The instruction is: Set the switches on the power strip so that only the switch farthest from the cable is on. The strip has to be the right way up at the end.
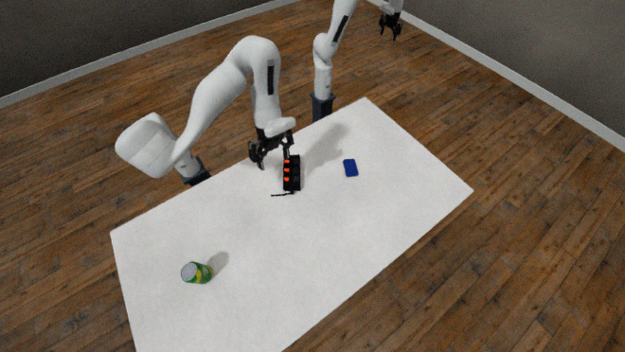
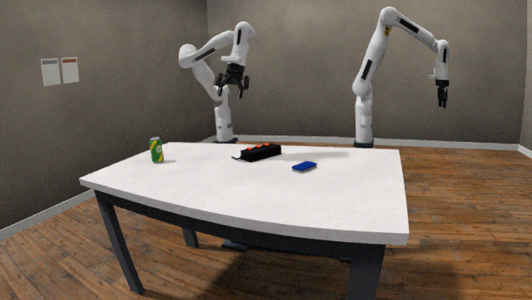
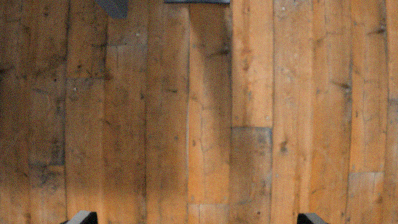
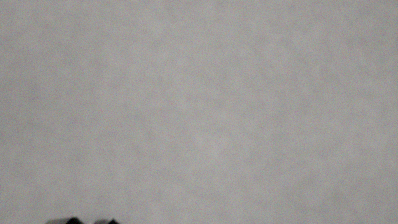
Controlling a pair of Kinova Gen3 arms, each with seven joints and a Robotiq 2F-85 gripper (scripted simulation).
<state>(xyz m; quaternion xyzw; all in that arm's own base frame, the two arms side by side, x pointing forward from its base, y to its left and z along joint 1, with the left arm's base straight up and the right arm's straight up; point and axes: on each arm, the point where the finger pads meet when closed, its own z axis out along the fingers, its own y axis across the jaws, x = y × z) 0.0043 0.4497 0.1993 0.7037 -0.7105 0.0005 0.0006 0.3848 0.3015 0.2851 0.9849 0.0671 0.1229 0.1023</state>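
The black power strip (image 1: 296, 182) (image 2: 266, 153) lies on the table with its three orange switches facing up, in a row along one side. Its short cable (image 1: 280, 194) (image 2: 236, 157) leaves the end nearer the top camera. Which switches are on is too small to tell. My right gripper (image 1: 274, 162) (image 2: 230, 96) is open and empty, high above the table's back edge near the strip; in the top view one finger overlaps the strip's far end. My left gripper (image 1: 387, 36) (image 2: 442, 106) (image 3: 196, 218) is open and empty, out beyond the table above the floor.
A green and yellow can (image 1: 203, 274) (image 2: 156, 150) stands upright on the white table (image 1: 265, 284) (image 2: 226, 189). A flat blue box (image 1: 350, 167) (image 2: 305, 166) lies beside the strip, on the side away from the can. Small dark shapes at the right wrist view's lower edge are unclear.
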